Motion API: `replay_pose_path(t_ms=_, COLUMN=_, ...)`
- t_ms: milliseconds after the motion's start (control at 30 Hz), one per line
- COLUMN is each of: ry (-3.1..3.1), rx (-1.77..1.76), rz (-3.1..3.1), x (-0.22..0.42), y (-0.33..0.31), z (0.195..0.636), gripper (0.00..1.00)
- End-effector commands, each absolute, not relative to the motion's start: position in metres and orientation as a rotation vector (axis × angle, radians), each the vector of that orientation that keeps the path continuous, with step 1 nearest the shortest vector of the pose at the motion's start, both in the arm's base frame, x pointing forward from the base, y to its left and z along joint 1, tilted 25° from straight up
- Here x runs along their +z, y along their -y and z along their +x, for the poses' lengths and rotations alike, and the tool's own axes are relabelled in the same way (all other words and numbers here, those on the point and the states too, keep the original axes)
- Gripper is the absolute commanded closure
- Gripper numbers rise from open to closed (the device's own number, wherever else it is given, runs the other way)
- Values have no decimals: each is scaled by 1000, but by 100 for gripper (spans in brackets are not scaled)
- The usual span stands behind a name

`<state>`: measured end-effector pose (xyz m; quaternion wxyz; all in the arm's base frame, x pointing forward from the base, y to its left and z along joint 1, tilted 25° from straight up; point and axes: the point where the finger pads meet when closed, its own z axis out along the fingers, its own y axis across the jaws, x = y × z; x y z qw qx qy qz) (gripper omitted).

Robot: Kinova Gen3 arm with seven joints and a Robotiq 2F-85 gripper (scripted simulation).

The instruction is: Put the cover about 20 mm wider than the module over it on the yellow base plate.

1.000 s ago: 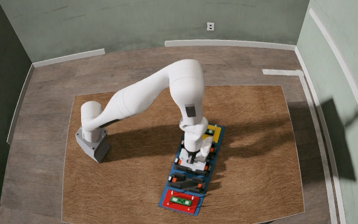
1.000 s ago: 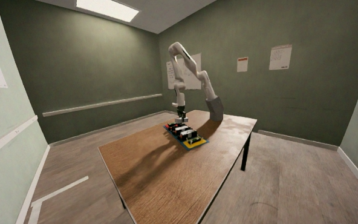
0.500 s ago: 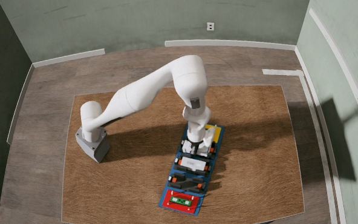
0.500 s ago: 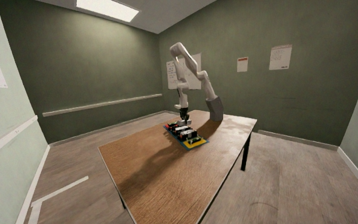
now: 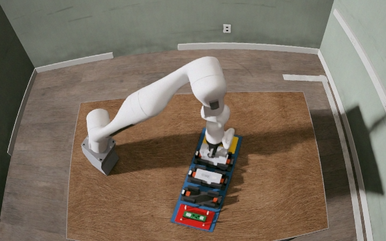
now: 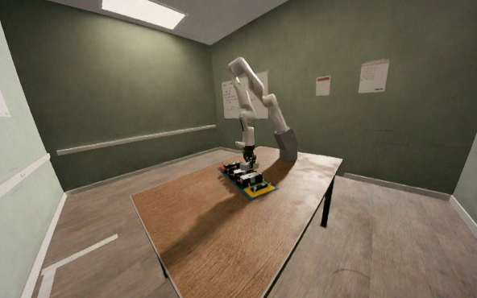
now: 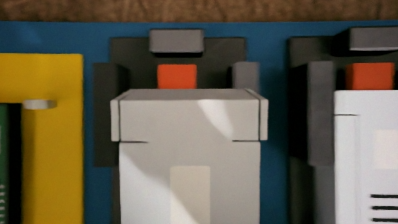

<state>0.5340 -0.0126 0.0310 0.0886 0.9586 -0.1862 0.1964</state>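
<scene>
My gripper (image 5: 213, 150) (image 6: 250, 161) is shut on a pale grey cover (image 5: 205, 152) (image 7: 190, 150), which fills the middle of the wrist view. The cover hangs over the dark holder (image 7: 105, 100) next to the yellow plate (image 5: 233, 143) (image 6: 258, 192) (image 7: 50, 150). I cannot tell what lies in that holder. The green module (image 6: 260, 186) (image 7: 3, 165) shows only at the left edge of the wrist view. A white cover (image 5: 208, 176) (image 7: 365, 150) sits in the middle holder. The third holder (image 5: 200, 196) is empty. The fingers themselves are out of the wrist view.
Everything stands on a long blue board (image 5: 239, 146) (image 7: 50, 35) on the wooden table (image 5: 130, 195). A red plate (image 5: 180, 217) with another green module (image 5: 195, 215) lies at the board's near end. The arm's base (image 5: 99, 153) stands at the left.
</scene>
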Motion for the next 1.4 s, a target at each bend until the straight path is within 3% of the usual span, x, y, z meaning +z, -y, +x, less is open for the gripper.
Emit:
replay_pose_path(t_ms=0, ry=554, rx=584, rz=2852, x=26, y=-10, z=546, gripper=100)
replay_pose_path(t_ms=1367, ry=554, rx=584, rz=2853, x=2, y=-102, z=592, gripper=100)
